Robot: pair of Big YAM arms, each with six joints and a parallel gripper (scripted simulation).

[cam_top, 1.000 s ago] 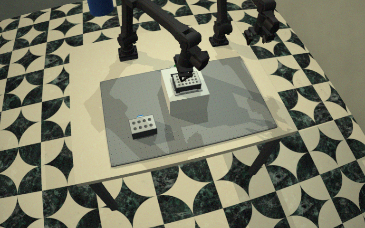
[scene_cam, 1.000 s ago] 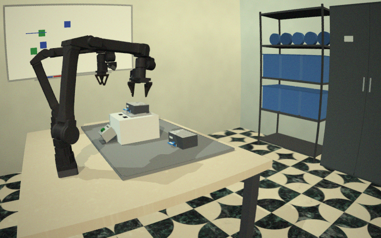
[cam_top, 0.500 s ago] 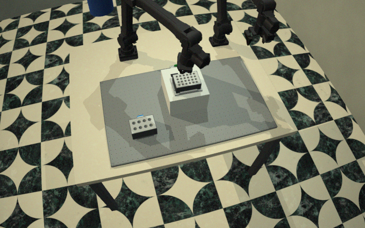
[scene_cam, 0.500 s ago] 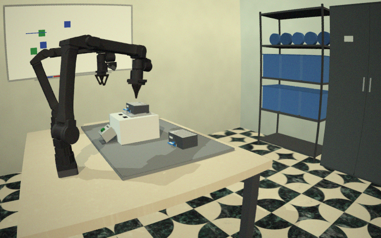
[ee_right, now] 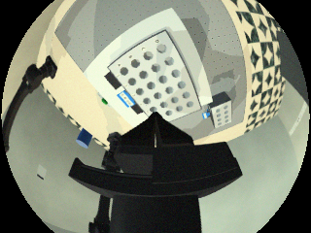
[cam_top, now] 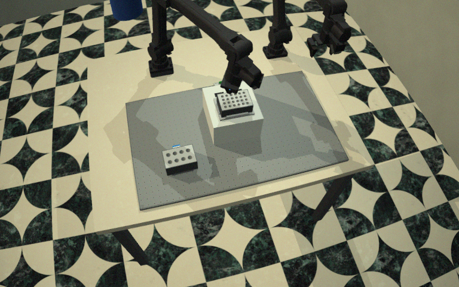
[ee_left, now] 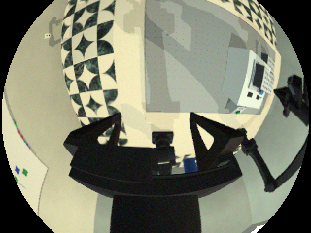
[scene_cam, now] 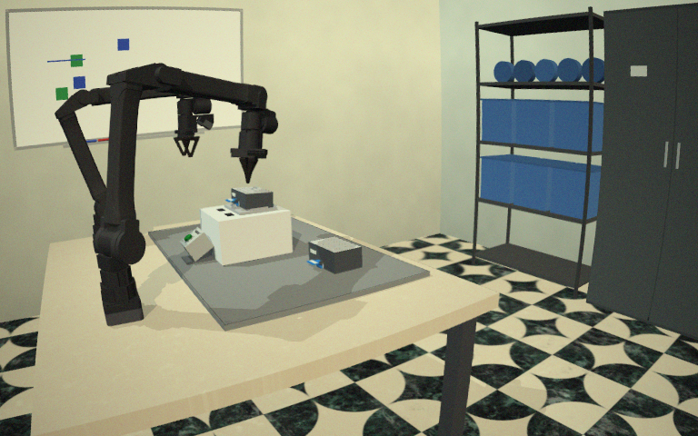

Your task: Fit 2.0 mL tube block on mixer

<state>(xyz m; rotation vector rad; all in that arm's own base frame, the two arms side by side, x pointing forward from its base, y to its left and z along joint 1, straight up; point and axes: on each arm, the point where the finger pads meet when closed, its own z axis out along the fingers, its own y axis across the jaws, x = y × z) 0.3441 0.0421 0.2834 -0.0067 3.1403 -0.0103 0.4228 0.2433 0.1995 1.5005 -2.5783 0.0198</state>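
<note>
Exterior and top views show a pale wooden surface (cam_top: 111, 189) (scene_cam: 257, 370) (ee_left: 128, 63) carrying a large grey mat (cam_top: 277, 145) (scene_cam: 246, 302) (ee_left: 190, 63). Two black arms rise from one side of it. The right arm (cam_top: 202, 20) (scene_cam: 123, 169) reaches out above the mixer; the left arm (cam_top: 279, 20) (scene_cam: 76, 149) is bent, its end well apart from the mixer.

The mixer (cam_top: 236, 135) (scene_cam: 257, 236) (ee_left: 245, 97) (ee_right: 187, 39), a white box, stands on the mat. On its top plate sits a dark-sided block with many small holes (cam_top: 235, 109) (scene_cam: 252, 199) (ee_right: 155, 78). Whether it lies fully flat or is latched, I cannot tell. A second block, with eight larger holes (cam_top: 181, 165) (scene_cam: 334, 257) (ee_right: 221, 112), stands upright on the mat, apart from the mixer. The printed sizes are too small to read, so the views do not settle which block is for 2.0 mL tubes.

The left jaws (scene_cam: 185, 153) are spread wide and hold nothing. The right jaws (scene_cam: 247, 181) are fully closed with nothing between them, pointing down just above the block on the mixer.

Smallest are the blue levers: one (scene_cam: 230, 200) (ee_right: 125, 98) on the mixer's block, another (cam_top: 176, 146) (scene_cam: 314, 263) (ee_right: 206, 116) on the eight-hole block.
</note>
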